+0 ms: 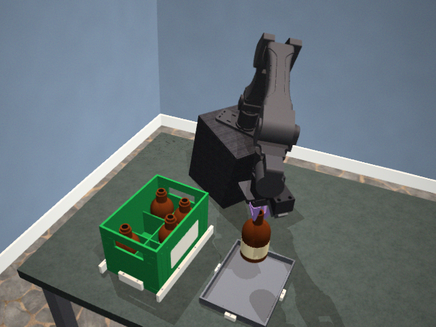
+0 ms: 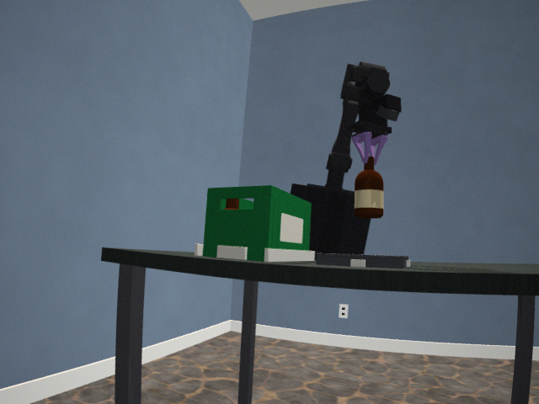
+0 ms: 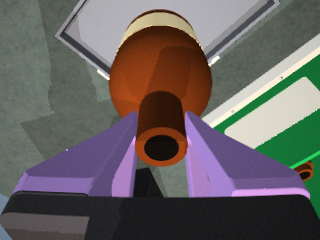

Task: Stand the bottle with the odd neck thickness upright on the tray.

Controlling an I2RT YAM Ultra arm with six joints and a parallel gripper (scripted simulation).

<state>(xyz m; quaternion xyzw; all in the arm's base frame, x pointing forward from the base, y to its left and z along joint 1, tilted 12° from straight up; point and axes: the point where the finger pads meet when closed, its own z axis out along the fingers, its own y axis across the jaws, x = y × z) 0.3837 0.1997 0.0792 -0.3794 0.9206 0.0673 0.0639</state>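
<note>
Top view: dk green tbl [image 1: 351, 218] [image 2: 413, 278] [image 3: 30, 75] w/ arm [image 1: 279, 77] [image 2: 344, 130] reaching out toward the near side. Crate [image 1: 131, 263] [image 2: 237, 235] [image 3: 295, 142] has the other four [image 1: 161, 207] [image 2: 232, 203] [image 3: 305, 172] standing in it. Tray [image 1: 242, 288] [image 2: 378, 261] [image 3: 100, 25] lies beside the crate, apart from it, nothing on it.

Bottle [image 1: 255, 232] [image 2: 369, 198] [image 3: 160, 70] hangs by its neck in the air, well above tray ht; ext. view shows a clear gap under the base. Top view overlaps it w/ the tray's far corner, so prob. needs more travel toward tray ctr. Step in hand, I'd say: carry & line up. Do it w/ base fully inside the rim, then straight down, slow, bottle vert. Let go only once base sits flat; open evenly, back off straight up. Risks: base clips rim, loose tray slides, or bottle swings/tips on release.

Looks: brown, round-shouldered, cream label low on body, open mouth up, approx. upright. Neck looks slimmer below the lip than those in the crate, so prob. the right pick.

Gripper [image 1: 260, 215] [image 2: 369, 162] [image 3: 161, 121]: partly closed, tips pinching the neck from both sides.
</note>
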